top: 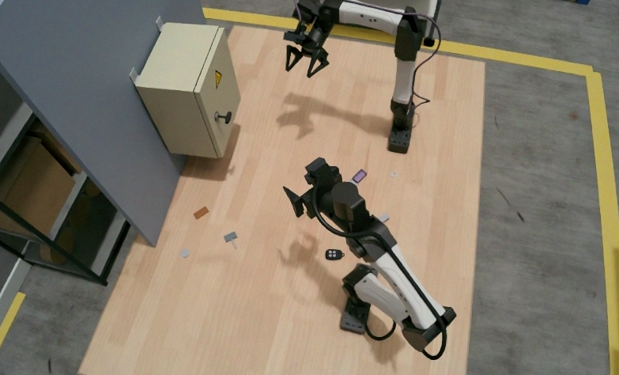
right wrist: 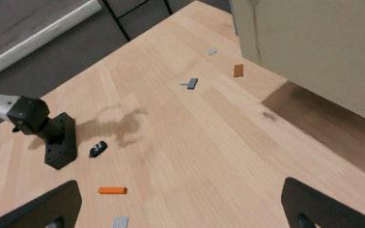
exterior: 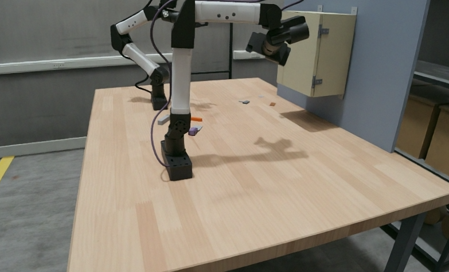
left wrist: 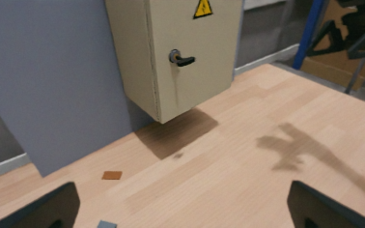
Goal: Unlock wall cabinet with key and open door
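Observation:
The beige cabinet [top: 171,121] [exterior: 335,57] [left wrist: 127,53] [right wrist: 319,53] hangs on a grey wall panel. Its door [top: 206,100] [exterior: 295,76] [left wrist: 208,84] is closed. The black-headed key [top: 228,117] [left wrist: 185,61] sits in the round lock [top: 217,115] [left wrist: 174,55], on the door side away from the hinges [exterior: 324,31]. My left gripper [top: 296,201] [left wrist: 182,190] is open and empty, above the table and facing the cabinet from a distance. My right gripper [top: 298,72] [left wrist: 325,55] [right wrist: 181,188] is open and empty, high above the table, off to the hinge side of the door. Neither touches the key.
The wall panel [top: 92,79] [exterior: 388,67] stands along the table edge. On the table lie an orange-brown piece [top: 201,213], a grey piece [top: 230,236], a black key fob [top: 334,254] and a purple piece [top: 359,175]. A shelf [top: 76,205] is behind the panel.

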Robot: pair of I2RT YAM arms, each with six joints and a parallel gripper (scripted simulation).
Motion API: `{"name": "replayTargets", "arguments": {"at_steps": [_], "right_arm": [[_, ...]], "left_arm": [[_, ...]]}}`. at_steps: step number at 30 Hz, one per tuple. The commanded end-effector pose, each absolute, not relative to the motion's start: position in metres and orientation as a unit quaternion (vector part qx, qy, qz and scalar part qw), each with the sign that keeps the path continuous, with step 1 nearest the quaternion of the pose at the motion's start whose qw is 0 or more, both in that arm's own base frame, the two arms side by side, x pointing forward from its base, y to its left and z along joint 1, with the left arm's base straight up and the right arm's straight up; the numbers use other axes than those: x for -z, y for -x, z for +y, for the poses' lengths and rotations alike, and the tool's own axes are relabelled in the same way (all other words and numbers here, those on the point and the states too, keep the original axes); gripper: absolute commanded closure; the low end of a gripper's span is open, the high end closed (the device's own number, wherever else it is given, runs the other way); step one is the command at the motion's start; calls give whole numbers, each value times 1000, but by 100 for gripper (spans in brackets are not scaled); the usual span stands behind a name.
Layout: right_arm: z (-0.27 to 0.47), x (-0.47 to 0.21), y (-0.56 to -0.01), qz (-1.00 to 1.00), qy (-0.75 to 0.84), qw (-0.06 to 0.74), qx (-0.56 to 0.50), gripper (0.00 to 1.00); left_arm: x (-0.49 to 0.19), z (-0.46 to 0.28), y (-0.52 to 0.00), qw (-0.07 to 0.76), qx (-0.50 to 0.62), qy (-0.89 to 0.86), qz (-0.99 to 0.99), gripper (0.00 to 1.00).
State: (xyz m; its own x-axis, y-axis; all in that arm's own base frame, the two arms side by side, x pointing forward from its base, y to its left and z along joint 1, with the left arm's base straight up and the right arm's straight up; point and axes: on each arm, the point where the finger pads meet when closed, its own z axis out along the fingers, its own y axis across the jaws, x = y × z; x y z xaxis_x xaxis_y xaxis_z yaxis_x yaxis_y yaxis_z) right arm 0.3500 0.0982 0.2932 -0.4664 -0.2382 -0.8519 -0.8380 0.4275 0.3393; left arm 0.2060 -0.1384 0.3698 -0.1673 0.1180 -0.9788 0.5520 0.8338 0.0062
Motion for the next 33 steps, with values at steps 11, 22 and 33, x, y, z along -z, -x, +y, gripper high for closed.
{"name": "replayTargets", "arguments": {"at_steps": [11, 22, 33], "right_arm": [[98, -298, -350, 754, 359, 381, -397, 0], [99, -303, -365, 773, 336, 396, -366, 0], [135, -338, -391, 825, 253, 447, -235, 0]], "left_arm": [[-382, -130, -209, 616, 176, -210, 738, 0], [-375, -131, -210, 610, 175, -213, 743, 0], [-375, -131, -210, 610, 175, -213, 743, 0]]}}
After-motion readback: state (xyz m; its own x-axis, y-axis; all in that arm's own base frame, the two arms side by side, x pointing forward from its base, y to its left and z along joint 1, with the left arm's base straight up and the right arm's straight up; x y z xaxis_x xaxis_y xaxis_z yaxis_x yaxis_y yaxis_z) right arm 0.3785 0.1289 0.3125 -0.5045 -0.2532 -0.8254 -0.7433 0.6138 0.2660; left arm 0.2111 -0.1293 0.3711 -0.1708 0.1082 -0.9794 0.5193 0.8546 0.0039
